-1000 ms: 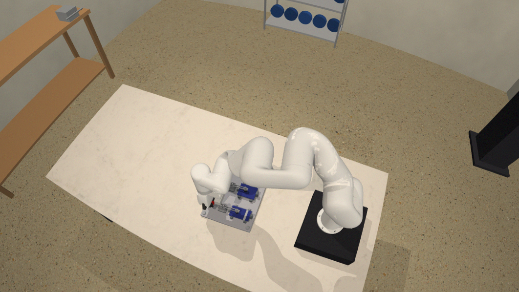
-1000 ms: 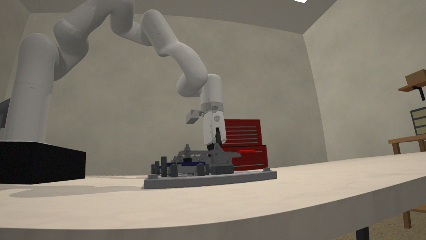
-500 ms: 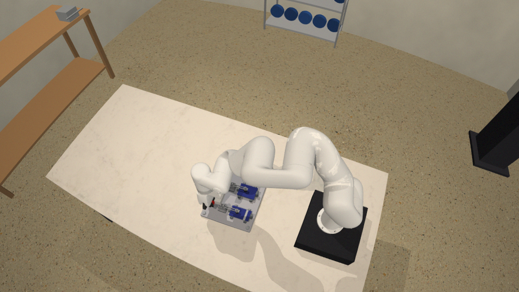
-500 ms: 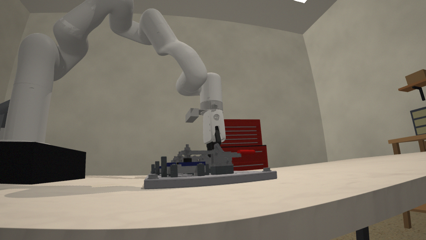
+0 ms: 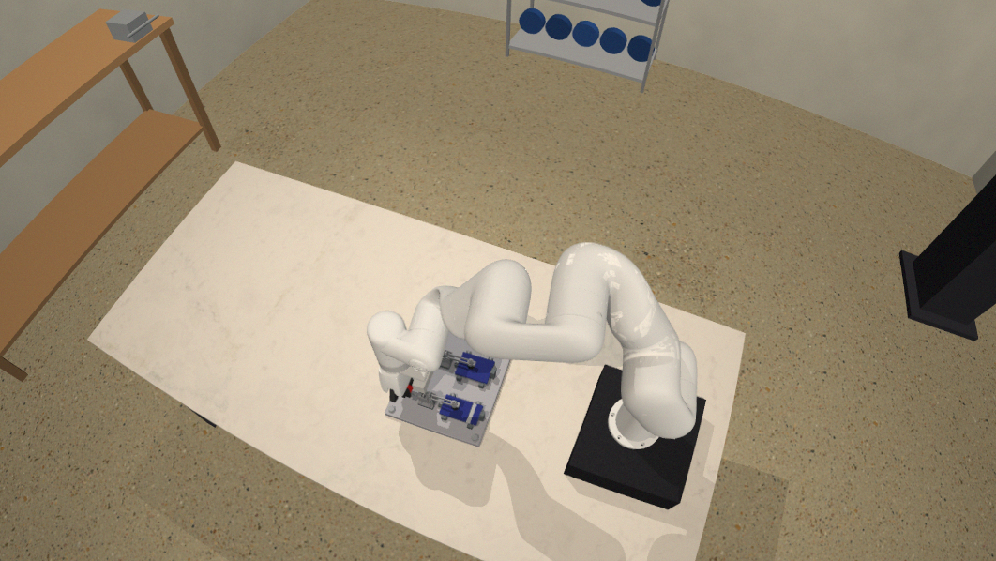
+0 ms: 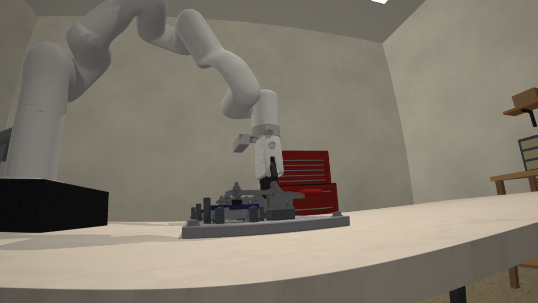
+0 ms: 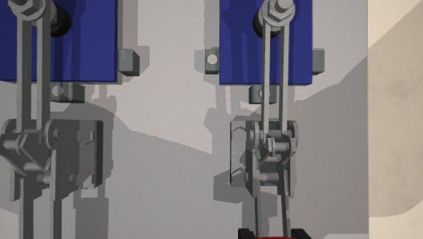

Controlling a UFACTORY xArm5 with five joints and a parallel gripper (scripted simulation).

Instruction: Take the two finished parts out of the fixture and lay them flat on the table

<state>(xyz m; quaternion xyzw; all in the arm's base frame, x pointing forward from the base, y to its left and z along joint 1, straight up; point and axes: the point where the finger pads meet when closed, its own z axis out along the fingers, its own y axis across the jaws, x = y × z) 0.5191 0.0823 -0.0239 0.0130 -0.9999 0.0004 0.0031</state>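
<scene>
Pale table [image 5: 230, 279] on a speckled floor carries a grey fixture plate [image 6: 263, 227] near the arm's black base [image 5: 665, 488]; on the plate sit blue parts, each pressed down by a grey toggle clamp, two of them showing in the wrist view, one [image 7: 86, 44] at left and one [image 7: 240, 48] at right; whether either has a slot cannot be told. The clamp [image 7: 272, 144] over the right-hand part ends in a red handle [image 7: 274, 236], and the gripper [image 6: 271, 180], pointing straight down, is pinched on that handle, its dark fingers on either side of it. Behind stands a red tool chest [image 6: 308, 169]; a wooden shelf [image 5: 83, 202] and a metal rack [image 5: 651, 59] with blue discs [image 5: 585, 32] stand well apart.
</scene>
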